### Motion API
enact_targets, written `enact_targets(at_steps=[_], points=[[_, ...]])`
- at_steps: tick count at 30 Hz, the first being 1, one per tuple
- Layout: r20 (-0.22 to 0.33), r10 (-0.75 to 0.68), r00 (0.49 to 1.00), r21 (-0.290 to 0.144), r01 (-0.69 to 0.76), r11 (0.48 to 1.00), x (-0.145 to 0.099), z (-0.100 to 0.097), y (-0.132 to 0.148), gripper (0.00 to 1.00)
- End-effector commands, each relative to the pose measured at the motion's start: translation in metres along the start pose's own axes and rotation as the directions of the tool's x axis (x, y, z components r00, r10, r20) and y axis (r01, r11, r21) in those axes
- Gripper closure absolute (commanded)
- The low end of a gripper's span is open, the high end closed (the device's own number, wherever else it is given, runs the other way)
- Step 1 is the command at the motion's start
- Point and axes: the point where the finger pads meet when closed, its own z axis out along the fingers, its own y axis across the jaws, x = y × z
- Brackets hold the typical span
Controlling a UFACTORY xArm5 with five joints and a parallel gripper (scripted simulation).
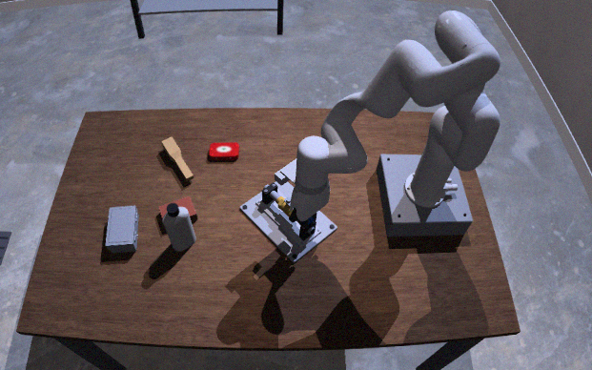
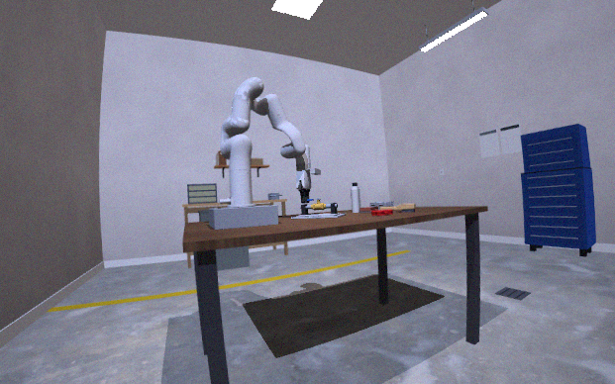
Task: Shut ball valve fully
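From the top view my own wrist blocks the tool (image 1: 307,228), so I can't see where the fingers actually pinch the ball valve (image 1: 279,202), and its handle mostly disappears under the arm. In the exterior view the valve (image 2: 319,205) is too tiny to read the handle angle. The counter (image 1: 111,296) legs get chopped off at 6 o'clock, and the frame at 12 o'clock is cut by the top edge.

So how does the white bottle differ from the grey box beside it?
The white bottle is round with a black cap and stands upright; the grey box is rectangular, lies flat and sits lower. The bottle stands against a reddish pad; the box lies on bare table. Both are left of the valve plate, apart from the gripper.
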Motion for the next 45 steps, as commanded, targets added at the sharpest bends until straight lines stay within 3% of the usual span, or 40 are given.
enact_targets(at_steps=[1,45], points=[[-0.001,0.0,1.0,0.003,0.0,1.0,0.001,-0.001,-0.001,1.0],[-0.001,0.231,0.973,0.003,-0.231,0.973,0.003,-0.001,-0.018,1.0]])
